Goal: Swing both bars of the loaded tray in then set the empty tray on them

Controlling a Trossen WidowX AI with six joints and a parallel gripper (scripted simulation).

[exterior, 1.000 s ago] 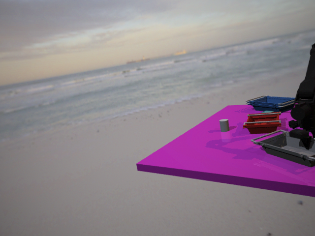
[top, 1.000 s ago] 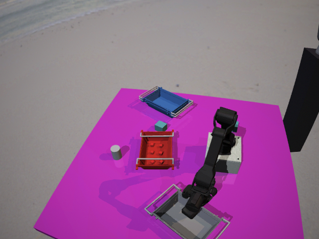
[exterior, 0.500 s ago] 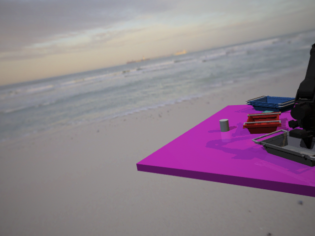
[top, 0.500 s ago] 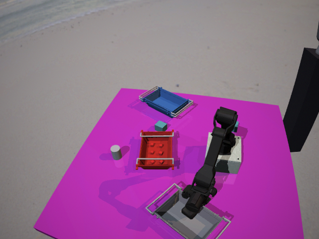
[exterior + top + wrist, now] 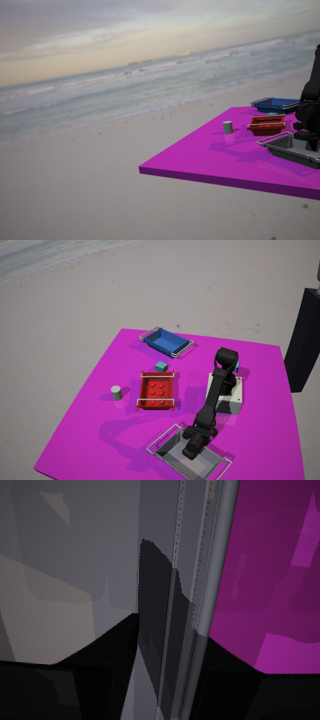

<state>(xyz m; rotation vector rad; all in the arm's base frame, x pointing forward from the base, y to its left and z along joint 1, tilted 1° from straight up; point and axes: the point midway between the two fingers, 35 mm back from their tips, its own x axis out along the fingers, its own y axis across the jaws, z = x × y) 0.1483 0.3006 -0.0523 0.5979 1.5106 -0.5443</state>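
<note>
The red tray [image 5: 155, 408] [image 5: 267, 131] stands on the table with several small red blocks [image 5: 152, 385] inside. Its far wire bar [image 5: 157, 376] and near wire bar [image 5: 155, 399] both lie across its top, one near each end. The empty grey tray [image 5: 168, 442] [image 5: 292, 155] [image 5: 115, 510] stands level at the front, its bars swung out over its ends. My gripper [image 5: 202, 445] [image 5: 156, 621] is shut on the rim and wall of the grey tray's long side nearest the robot base. One finger is inside and one outside; the top and exterior views hide the fingertips.
A blue empty tray [image 5: 165, 342] [image 5: 281, 103] with outswung bars stands at the back. A teal block [image 5: 161, 366] sits between it and the red tray. A grey cylinder [image 5: 116, 392] [image 5: 227, 127] stands left of the red tray. Another teal block [image 5: 237, 367] is behind the arm.
</note>
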